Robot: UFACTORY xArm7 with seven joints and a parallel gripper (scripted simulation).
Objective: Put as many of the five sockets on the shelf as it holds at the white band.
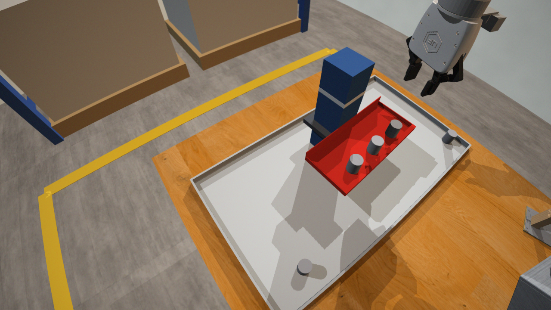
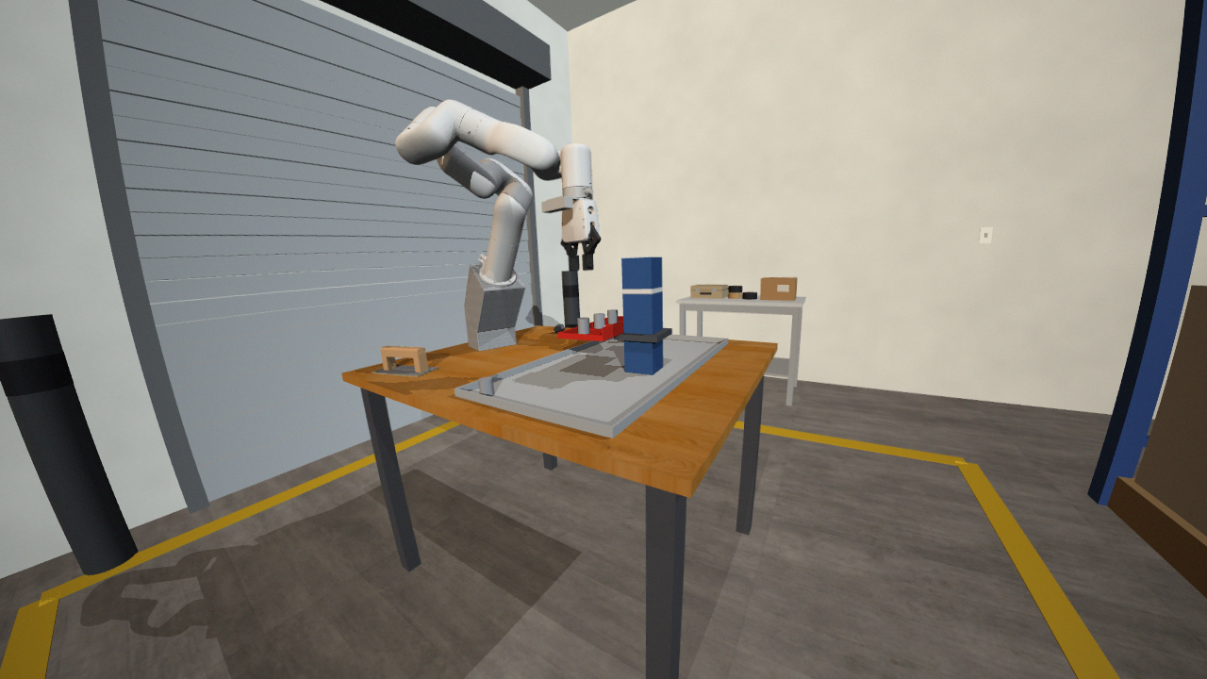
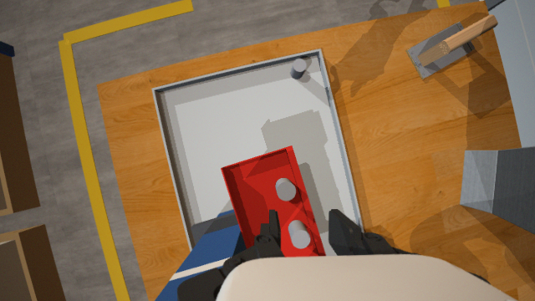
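Observation:
The red shelf [image 1: 334, 166] [image 2: 582, 336] [image 3: 255, 192] is on the blue post [image 1: 348, 61] [image 2: 642, 272] [image 3: 209, 247], clearly below the white band [image 1: 331, 97] [image 2: 641, 290] [image 3: 201, 268]. Three grey sockets stand inside its rim in a row: one socket [image 1: 393, 128] [image 2: 583, 325] [image 3: 286, 189], a middle socket [image 1: 375, 145] [image 3: 299, 237] and a third socket [image 1: 354, 163]. A loose socket [image 1: 449, 136] [image 2: 487, 386] [image 3: 298, 68] stands in a tray corner; another socket [image 1: 304, 266] stands towards the opposite end. My gripper [image 1: 418, 85] [image 2: 581, 266] [image 3: 303, 226] is partly open, empty, above the shelf.
The pale tray [image 1: 231, 200] [image 2: 582, 405] [image 3: 209, 134] has a low raised wall and lies on the wooden table [image 1: 443, 231] [image 2: 717, 413] [image 3: 376, 125]. A dark collar [image 1: 317, 125] [image 2: 645, 337] surrounds the post. A wooden-handled tool [image 1: 541, 219] [image 2: 404, 356] [image 3: 460, 42] stands beyond the tray.

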